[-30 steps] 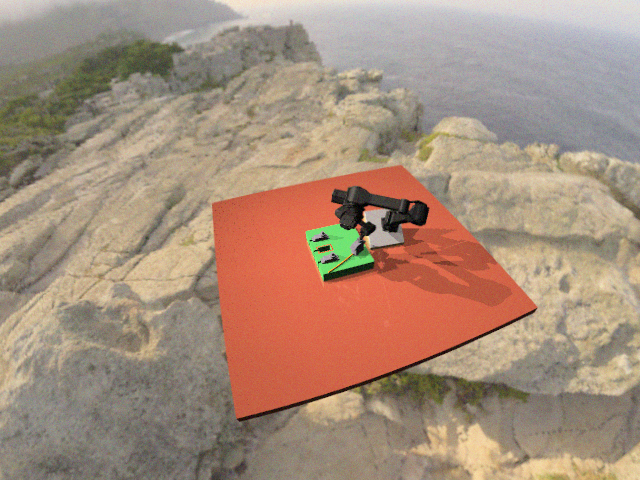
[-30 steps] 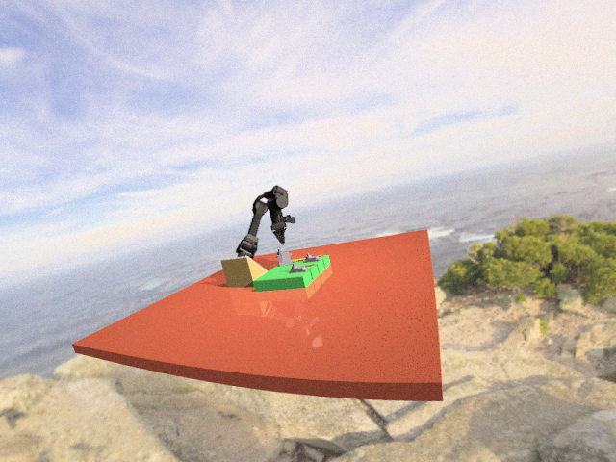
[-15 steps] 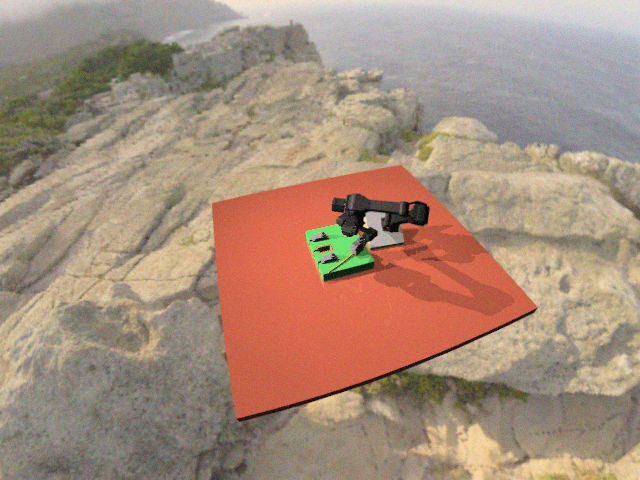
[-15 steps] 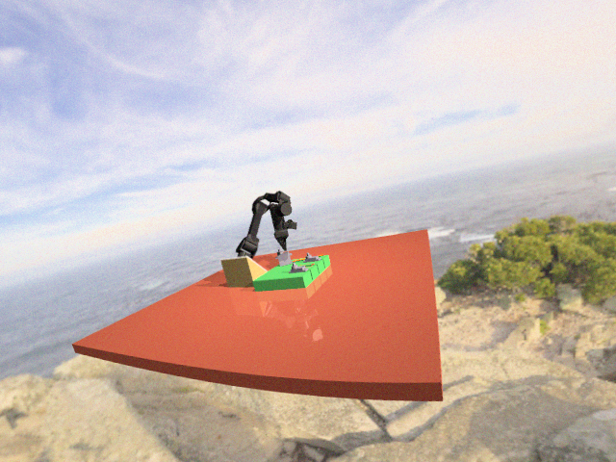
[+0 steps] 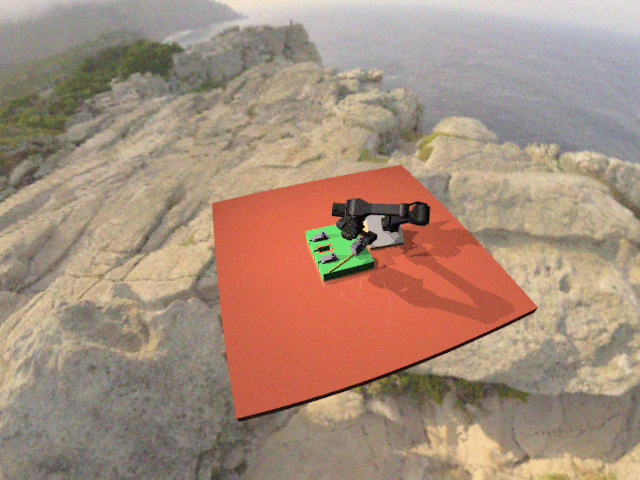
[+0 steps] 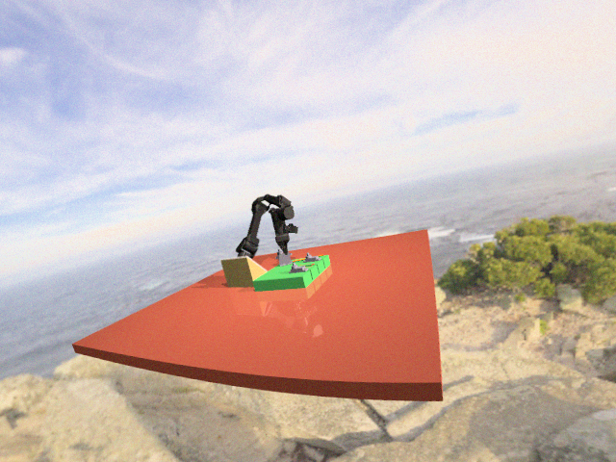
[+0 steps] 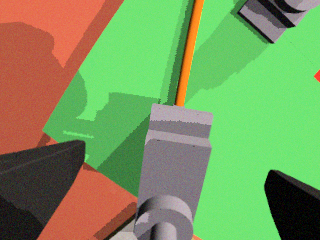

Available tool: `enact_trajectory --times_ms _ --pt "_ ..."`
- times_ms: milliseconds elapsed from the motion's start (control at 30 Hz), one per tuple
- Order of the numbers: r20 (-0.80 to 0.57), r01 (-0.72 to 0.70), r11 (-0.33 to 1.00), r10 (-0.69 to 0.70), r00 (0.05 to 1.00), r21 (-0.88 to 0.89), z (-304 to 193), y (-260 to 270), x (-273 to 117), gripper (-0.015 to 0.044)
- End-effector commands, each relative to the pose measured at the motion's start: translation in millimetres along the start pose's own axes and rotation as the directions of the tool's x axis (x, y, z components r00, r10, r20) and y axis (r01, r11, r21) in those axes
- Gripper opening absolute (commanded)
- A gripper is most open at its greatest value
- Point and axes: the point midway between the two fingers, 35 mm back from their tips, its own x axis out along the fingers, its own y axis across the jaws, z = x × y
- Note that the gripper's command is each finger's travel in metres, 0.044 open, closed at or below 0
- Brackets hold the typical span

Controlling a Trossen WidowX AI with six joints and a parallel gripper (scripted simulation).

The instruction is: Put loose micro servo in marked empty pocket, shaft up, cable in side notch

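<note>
The loose grey servo (image 5: pixel 357 246) (image 6: pixel 284 257) (image 7: pixel 175 172) is on the green deck (image 5: pixel 337 246) (image 6: pixel 278 284) (image 7: pixel 250 125), near the edge on the arm's side. Its round shaft end is at the bottom of the wrist view. Its orange cable (image 5: pixel 341 262) (image 7: pixel 190 55) runs straight away from the opposite end across the deck. The marked pocket's red outline (image 5: pixel 331 247) (image 7: pixel 318 76) is away from the servo; the top view shows the pocket empty. My gripper (image 5: pixel 363 241) (image 6: pixel 283 249) (image 7: pixel 176 165) is open, its fingers on either side of the servo in the wrist view. Contact cannot be told.
Two fitted grey servos (image 5: pixel 320 236) (image 5: pixel 329 257) (image 6: pixel 298 269) (image 6: pixel 312 257) flank the pocket; one fitted servo (image 7: pixel 274 13) shows at the wrist view's top. A grey and yellow sloped block (image 5: pixel 381 236) (image 6: pixel 239 272) stands beside the deck. The red table (image 5: pixel 289 320) (image 6: pixel 298 347) extends around.
</note>
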Motion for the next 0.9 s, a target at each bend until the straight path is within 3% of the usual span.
enact_trajectory --times_ms 0,33,433,633,733,867 --pt "0.004 -0.006 1.000 0.006 1.000 0.004 0 1 6 0.0440" --pt "0.004 -0.006 1.000 0.006 1.000 0.004 0 1 7 0.0440" --pt "0.004 -0.006 1.000 0.006 1.000 0.004 0 1 7 0.0125" --pt "0.004 -0.006 1.000 0.006 1.000 0.004 0 1 7 0.0085" --pt "0.003 -0.005 1.000 0.005 1.000 0.004 0 1 2 0.0006" --pt "0.003 -0.005 1.000 0.005 1.000 0.005 -1 1 -12 0.0000"
